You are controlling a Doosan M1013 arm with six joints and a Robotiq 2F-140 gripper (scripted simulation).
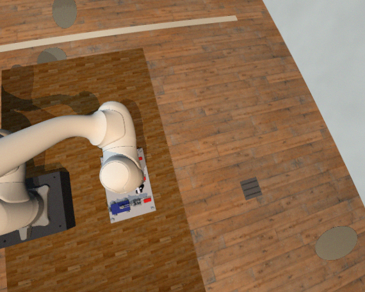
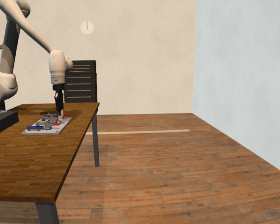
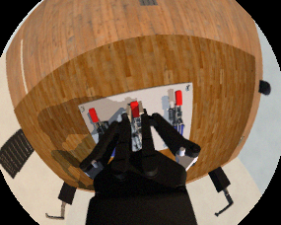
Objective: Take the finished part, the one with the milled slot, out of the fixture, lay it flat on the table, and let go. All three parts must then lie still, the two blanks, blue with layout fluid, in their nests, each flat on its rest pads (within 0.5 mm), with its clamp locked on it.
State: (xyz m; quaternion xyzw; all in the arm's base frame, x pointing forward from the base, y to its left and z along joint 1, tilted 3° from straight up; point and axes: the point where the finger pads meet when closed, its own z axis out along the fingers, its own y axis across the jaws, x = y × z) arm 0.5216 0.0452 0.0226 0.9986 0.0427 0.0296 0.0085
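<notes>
The big wood table (image 2: 27,157) holds everything. The pale arm (image 1: 52,131) bends over it and points straight down. Under it lies the grey plate (image 1: 149,209), flat on the table.

On the plate, one blue blank (image 1: 120,208) sits in the near nest. A bit of blue shows at another nest in the wrist view (image 3: 177,128). The part with the slot is not blue. I think it sits in the middle nest, right under the pincer. It is mostly hidden there, and I cannot see the slot.

Small clamps with red handles (image 1: 147,200) stand beside the nests.

The pincer (image 3: 136,123) is low over the middle of the plate. Its fingers are nearly together and seem to grip nothing. The middle red handle (image 3: 134,109) is just by the tips.

I think the part is a metal block. It would be hard, heavy for its size, and smooth, so it could slip. The best grip looks like its two long flat sides, once its clamp is up.
</notes>
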